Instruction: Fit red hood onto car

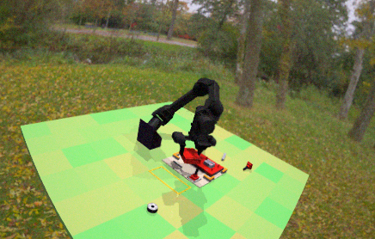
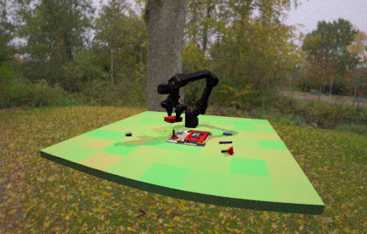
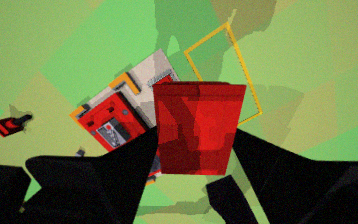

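The red hood (image 1: 189, 156) (image 2: 172, 119) (image 3: 200, 135) is off the table, roof toward the wrist camera, roughly level. My gripper (image 1: 191, 154) (image 2: 173, 117) (image 3: 194, 129) is shut on its two sides. The red chassis (image 1: 218, 168) (image 3: 100, 111) sits in its jig on a pale board (image 1: 175, 165) (image 3: 147, 74), with the grey engine block (image 1: 209, 163) (image 2: 195, 135) (image 3: 112, 134) on its deck. In the wrist view the hood is to the right of the chassis and hides part of the board. The pegs are too small to make out clearly.
A small red part (image 1: 194, 177) with a dark upright post stands on the board. A yellow outline (image 1: 163, 182) (image 3: 244, 68) lies beside it. A black-and-white wheel (image 1: 152, 208) (image 2: 129, 134), a red-and-black piece (image 1: 248, 165) (image 2: 230, 151) (image 3: 7, 126) and a small grey piece (image 1: 224, 156) lie around.
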`<action>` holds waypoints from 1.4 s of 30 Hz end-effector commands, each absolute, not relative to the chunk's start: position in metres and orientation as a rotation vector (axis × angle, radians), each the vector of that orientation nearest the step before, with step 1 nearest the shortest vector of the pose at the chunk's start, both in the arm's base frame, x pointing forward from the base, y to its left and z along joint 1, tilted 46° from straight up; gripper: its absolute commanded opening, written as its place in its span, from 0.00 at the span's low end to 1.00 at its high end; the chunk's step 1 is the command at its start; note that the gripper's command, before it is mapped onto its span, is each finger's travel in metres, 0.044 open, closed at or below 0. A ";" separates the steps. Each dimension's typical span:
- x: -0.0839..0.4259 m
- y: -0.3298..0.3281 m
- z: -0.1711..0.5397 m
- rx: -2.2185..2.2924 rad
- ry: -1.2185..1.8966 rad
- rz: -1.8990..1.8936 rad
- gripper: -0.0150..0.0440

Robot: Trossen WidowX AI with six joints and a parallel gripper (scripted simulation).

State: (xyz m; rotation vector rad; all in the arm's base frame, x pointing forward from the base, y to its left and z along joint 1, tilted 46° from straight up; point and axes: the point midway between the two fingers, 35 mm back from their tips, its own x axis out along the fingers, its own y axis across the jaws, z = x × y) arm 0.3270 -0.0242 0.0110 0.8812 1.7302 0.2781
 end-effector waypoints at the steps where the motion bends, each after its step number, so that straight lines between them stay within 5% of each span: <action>1: 0.333 -0.008 0.027 0.825 1.705 0.346 0.25; 21: 0.335 0.087 0.116 0.520 1.540 0.737 0.25; 42: 0.330 0.124 0.083 0.520 1.541 0.743 0.25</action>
